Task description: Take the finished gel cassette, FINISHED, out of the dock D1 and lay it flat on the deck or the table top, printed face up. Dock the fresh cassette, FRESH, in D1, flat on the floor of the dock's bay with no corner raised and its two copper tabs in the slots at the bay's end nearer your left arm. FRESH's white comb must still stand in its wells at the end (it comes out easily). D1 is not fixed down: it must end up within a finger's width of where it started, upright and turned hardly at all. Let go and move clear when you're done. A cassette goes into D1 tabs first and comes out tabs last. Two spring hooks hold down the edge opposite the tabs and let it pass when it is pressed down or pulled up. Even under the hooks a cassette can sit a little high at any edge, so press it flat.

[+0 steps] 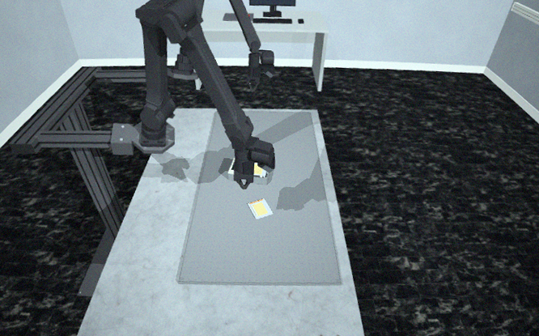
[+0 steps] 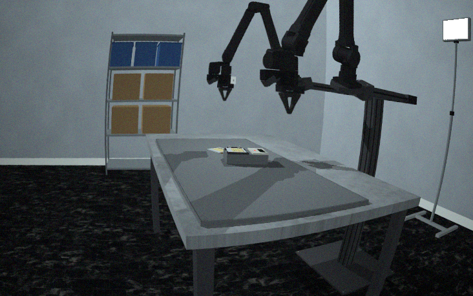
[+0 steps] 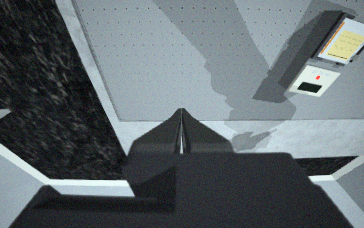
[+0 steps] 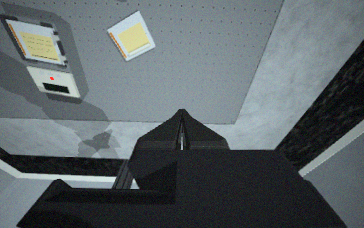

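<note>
The dock D1 [image 2: 245,156] stands on the grey deck [image 1: 261,236]. A yellow-faced cassette [image 4: 37,45] lies in its bay, and it also shows in the left wrist view [image 3: 345,42]. In the top view my right arm hides most of the dock. A second yellow-faced cassette [image 1: 260,208] lies flat on the deck beside the dock, also in the right wrist view [image 4: 131,40]. I cannot read the labels. My right gripper [image 1: 243,183] [image 2: 225,95] is shut and empty, high above the dock. My left gripper [image 2: 288,105] [image 1: 254,83] is shut and empty, high over the table's edge near the arm bases.
The dock's panel with a red light and a dark display [image 4: 52,82] lies next to its bay. The arms' frame and column [image 2: 369,139] stand at one table end. A shelf [image 2: 143,97] and a lamp stand [image 2: 450,115] stand off the table.
</note>
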Motion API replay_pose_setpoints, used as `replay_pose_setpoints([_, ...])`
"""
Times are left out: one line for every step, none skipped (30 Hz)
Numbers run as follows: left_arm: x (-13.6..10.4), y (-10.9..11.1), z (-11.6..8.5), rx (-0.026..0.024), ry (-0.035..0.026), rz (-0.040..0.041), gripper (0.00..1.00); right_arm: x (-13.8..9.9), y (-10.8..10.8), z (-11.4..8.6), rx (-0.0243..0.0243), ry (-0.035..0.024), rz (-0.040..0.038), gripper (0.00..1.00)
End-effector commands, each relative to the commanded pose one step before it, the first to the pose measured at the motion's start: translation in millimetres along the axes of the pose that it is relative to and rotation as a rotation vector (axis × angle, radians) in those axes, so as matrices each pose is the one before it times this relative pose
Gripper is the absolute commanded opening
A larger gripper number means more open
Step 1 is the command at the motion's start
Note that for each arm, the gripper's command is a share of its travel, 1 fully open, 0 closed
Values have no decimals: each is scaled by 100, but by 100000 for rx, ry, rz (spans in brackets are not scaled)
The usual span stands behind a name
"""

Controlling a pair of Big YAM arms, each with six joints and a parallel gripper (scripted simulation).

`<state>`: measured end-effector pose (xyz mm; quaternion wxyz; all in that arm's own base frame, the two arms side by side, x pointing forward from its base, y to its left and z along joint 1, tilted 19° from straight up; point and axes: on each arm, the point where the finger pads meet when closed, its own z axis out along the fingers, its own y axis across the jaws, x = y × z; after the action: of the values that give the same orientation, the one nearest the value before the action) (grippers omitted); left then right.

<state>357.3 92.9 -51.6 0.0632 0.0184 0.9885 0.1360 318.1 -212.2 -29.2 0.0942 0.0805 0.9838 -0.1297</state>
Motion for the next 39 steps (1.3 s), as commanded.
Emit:
replay_pose_setpoints([-1238,1,-1137,-1021,-4775,-298,0,-708,1611,-730,131,-1363,3330,0])
replay_pose_setpoints([0,0,0,0,0,0,0,-157,458,-125,0,0,0,0])
replay_pose_setpoints([0,0,0,0,0,0,0,-157,458,-126,-1,1,0,0])
replay_pose_setpoints([0,0,0,0,0,0,0,-157,458,-126,0,0,0,0])
replay_pose_setpoints([0,0,0,0,0,0,0,-157,458,-126,0,0,0,0])
replay_pose_setpoints([0,0,0,0,0,0,0,-157,458,-126,0,0,0,0])
replay_pose_setpoints([0,0,0,0,0,0,0,-157,458,-126,0,0,0,0])
replay_pose_setpoints([0,0,0,0,0,0,0,-72,209,-57,0,0,0,0])
replay_pose_setpoints([0,0,0,0,0,0,0,0,0,0,0,0,0,0])
replay_pose_setpoints([0,0,0,0,0,0,0,0,0,0,0,0,0,0])
replay_pose_setpoints([0,0,0,0,0,0,0,0,0,0,0,0,0,0])
replay_pose_setpoints([0,0,0,0,0,0,0,0,0,0,0,0,0,0])
replay_pose_setpoints([0,0,0,0,0,0,0,0,0,0,0,0,0,0])
replay_pose_setpoints([0,0,0,0,0,0,0,0,0,0,0,0,0,0])
replay_pose_setpoints([0,0,0,0,0,0,0,0,0,0,0,0,0,0])
replay_pose_setpoints([-179,-397,246,802,194,3230,0,0,0,0,0,0,0,0])
replay_pose_setpoints([-192,-389,249,802,194,3230,0,0,0,0,0,0,0,0])
replay_pose_setpoints([-205,-380,252,802,194,3230,0,0,0,0,0,0,0,0])
replay_pose_setpoints([-218,-371,255,802,194,3230,0,0,0,0,0,0,0,0])
replay_pose_setpoints([-253,-373,217,704,-126,3256,0,0,0,0,0,0,0,0])
replay_pose_setpoints([-264,-363,220,704,-126,3256,0,0,0,0,0,0,0,0])
replay_pose_setpoints([-276,-352,223,704,-126,3256,0,0,0,0,0,0,0,0])
replay_pose_setpoints([-287,-342,226,704,-126,3256,0,0,0,0,0,0,0,0])
replay_pose_setpoints([-297,-331,229,704,-126,3256,0,0,0,0,0,0,0,0])
replay_pose_setpoints([-308,-319,231,704,-126,3256,0,0,0,0,0,0,0,0])
replay_pose_setpoints([-318,-307,234,468,-84,2164,0,0,0,0,0,0,0,0])
replay_pose_setpoints([-324,-317,211,554,-418,3260,0,0,0,0,0,0,0,0])
replay_pose_setpoints([0,0,0,0,0,0,0,0,0,0,0,0,0,0])
replay_pose_setpoints([0,0,0,0,0,0,0,0,0,0,0,0,0,0])
replay_pose_setpoints([-333,-305,214,554,-418,3260,0,0,0,0,0,0,0,0])
replay_pose_setpoints([-342,-293,218,554,-418,3260,0,0,0,0,0,0,0,0])
replay_pose_setpoints([-351,-280,221,296,-224,1745,0,0,0,0,0,0,0,0])
replay_pose_setpoints([-355,-273,222,0,0,0,0,0,0,0,0,0,0,0])
replay_pose_setpoints([-343,-295,213,529,-436,3262,0,0,0,0,0,0,0,0])
replay_pose_setpoints([-352,-282,216,529,-436,3262,0,0,0,0,0,0,0,0])
replay_pose_setpoints([-360,-270,219,529,-436,3262,0,0,0,0,0,0,0,0])
replay_pose_setpoints([-367,-257,222,284,-234,1750,0,0,0,0,0,0,0,0])
replay_pose_setpoints([-371,-250,223,0,0,0,0,0,0,0,0,0,0,0])
replay_pose_setpoints([-371,-250,223,0,0,0,0,0,0,0,0,0,0,0])
